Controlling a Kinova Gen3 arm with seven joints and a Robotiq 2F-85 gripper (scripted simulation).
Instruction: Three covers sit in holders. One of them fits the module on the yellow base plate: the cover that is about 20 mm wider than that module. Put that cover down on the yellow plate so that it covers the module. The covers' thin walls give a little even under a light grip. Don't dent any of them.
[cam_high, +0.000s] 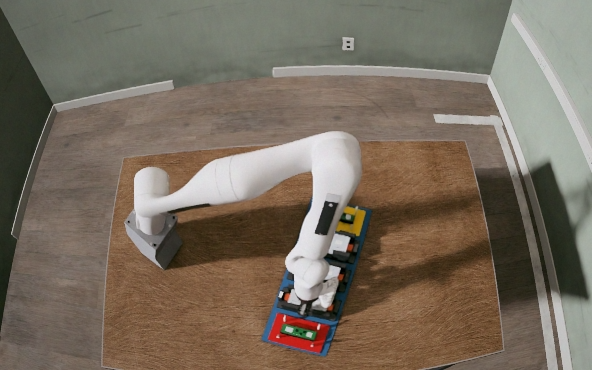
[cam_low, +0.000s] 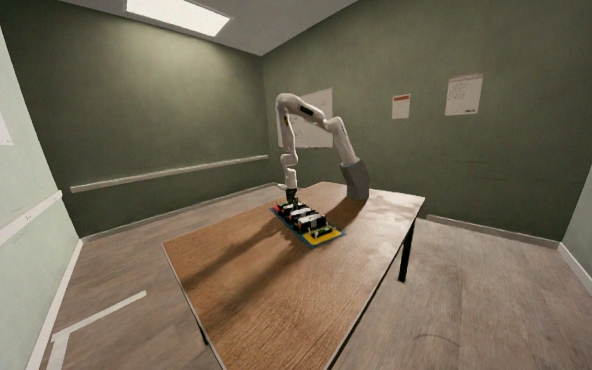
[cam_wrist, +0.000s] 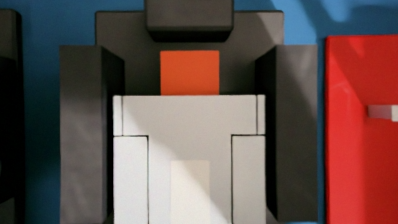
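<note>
Jaws part-closed, cannot tell if gripping the white cover (cam_wrist: 189, 150) nearest the red plate (cam_wrist: 360, 130); cover seated in holder (cam_wrist: 82, 130), yellow plate (cam_high: 351, 220) uncovered.

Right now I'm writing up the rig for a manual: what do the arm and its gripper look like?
The arm is glossy white, with rounded tube-like links, a black rectangular panel on the forearm and a grey block-shaped base. The gripper is dark and small; its details are too small to tell. No loose cables show.
</note>
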